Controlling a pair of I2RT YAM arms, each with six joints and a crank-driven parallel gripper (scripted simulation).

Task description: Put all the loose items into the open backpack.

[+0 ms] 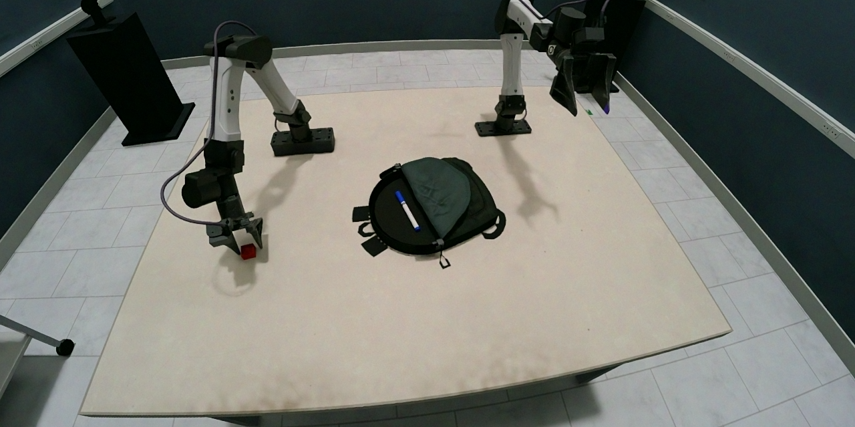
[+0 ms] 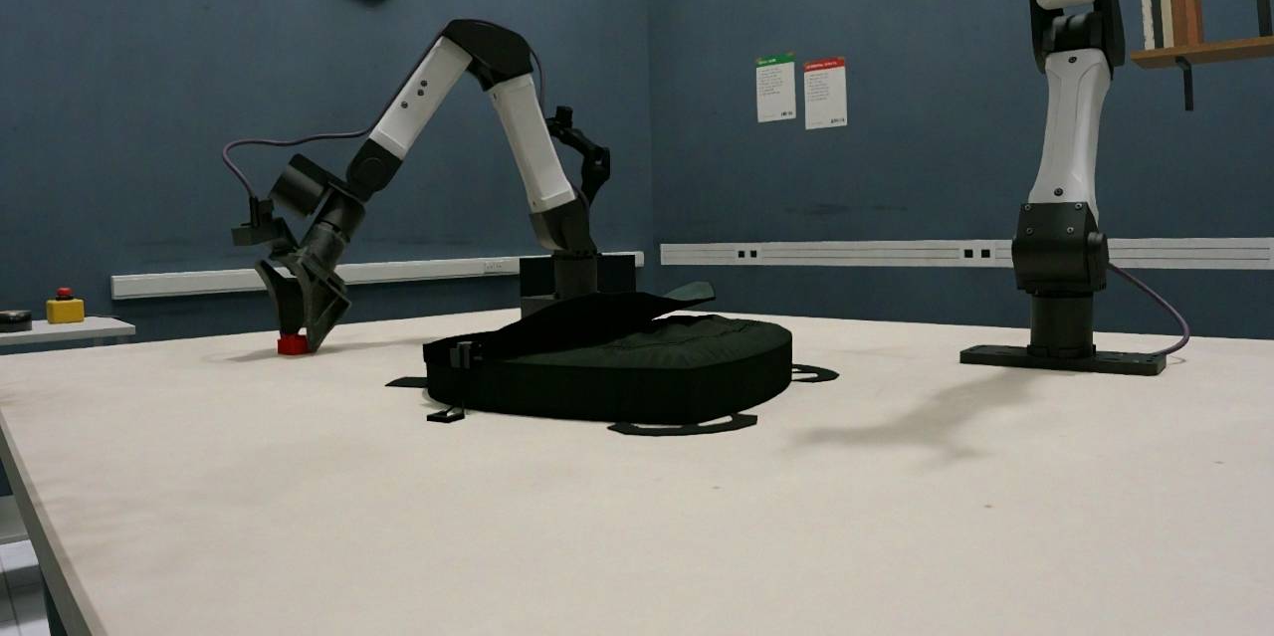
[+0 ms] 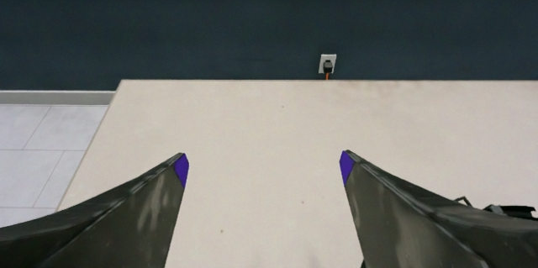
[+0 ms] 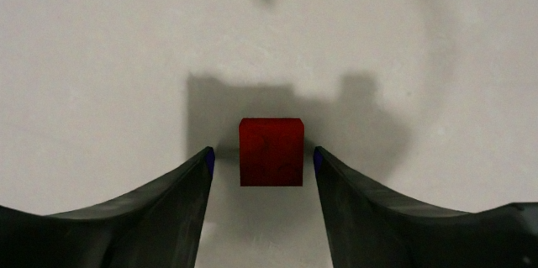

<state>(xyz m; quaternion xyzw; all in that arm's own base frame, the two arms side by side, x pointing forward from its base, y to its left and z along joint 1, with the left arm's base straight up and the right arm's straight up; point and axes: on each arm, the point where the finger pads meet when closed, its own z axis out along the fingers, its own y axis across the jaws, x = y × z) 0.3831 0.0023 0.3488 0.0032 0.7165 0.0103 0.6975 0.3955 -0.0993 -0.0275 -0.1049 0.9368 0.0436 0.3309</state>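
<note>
The right pincer [image 1: 250, 249] [image 2: 297, 344] [image 4: 264, 150] stands partly open around the red brick [image 1: 248, 251] [image 2: 292, 344] [image 4: 271, 152] on the counter [image 1: 382, 329] [image 2: 623, 533] [image 3: 261, 125] [image 4: 105, 70], gripping nothing. The left pincer [image 1: 592, 111] [image 3: 264, 155] is wide open, empty. The pen [image 1: 407, 210] lies in the backpack [image 1: 478, 203] [image 2: 614, 382].

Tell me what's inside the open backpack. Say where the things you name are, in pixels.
A blue-capped white marker [image 1: 407, 210] lies in the open part of the backpack [image 1: 478, 191] [image 2: 605, 387]. Whatever the folded flap [image 1: 439, 192] [image 2: 587, 312] covers can't be seen.

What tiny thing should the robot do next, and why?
Probably gently close the right gripper: the small red studded toy brick sits on the table between its open fingers, with a gap on each side.
</note>
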